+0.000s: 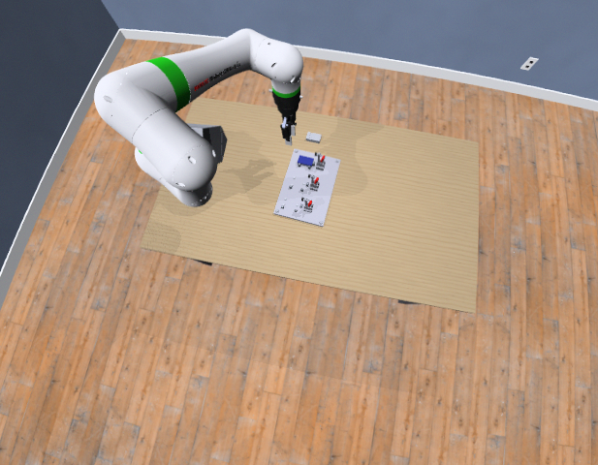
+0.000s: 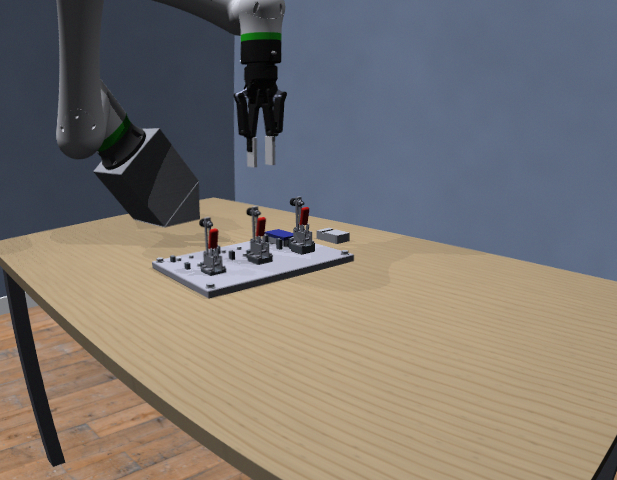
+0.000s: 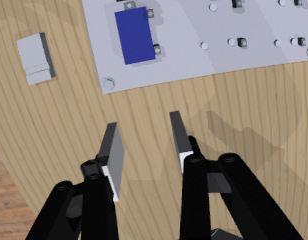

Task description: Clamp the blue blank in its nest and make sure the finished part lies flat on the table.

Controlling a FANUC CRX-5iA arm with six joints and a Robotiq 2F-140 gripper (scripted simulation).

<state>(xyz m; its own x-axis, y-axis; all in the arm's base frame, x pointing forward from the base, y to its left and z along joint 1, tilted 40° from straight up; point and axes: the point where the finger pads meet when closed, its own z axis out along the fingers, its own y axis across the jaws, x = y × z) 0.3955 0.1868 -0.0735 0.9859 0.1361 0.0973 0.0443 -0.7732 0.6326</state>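
The blue blank (image 1: 304,160) (image 2: 279,233) (image 3: 136,35) lies in the end nest of the grey fixture plate (image 1: 295,174) (image 2: 277,268) (image 3: 188,60). That nest's clamp (image 1: 321,159) (image 2: 302,217) has its red handle upright and its bar raised off the blank. The grey finished part (image 1: 314,136) (image 2: 333,235) (image 3: 36,59) lies flat on the table just beyond the plate. My gripper (image 1: 288,141) (image 2: 260,157) (image 3: 146,132) hangs high above the table beside the plate's edge near the blank. Its fingers are partly open with nothing between them.
Two more nests on the plate are empty, each with a clamp (image 2: 260,225) (image 2: 213,237) whose red handle stands upright. The arm's dark base block (image 2: 148,178) sits at the table's far left corner.
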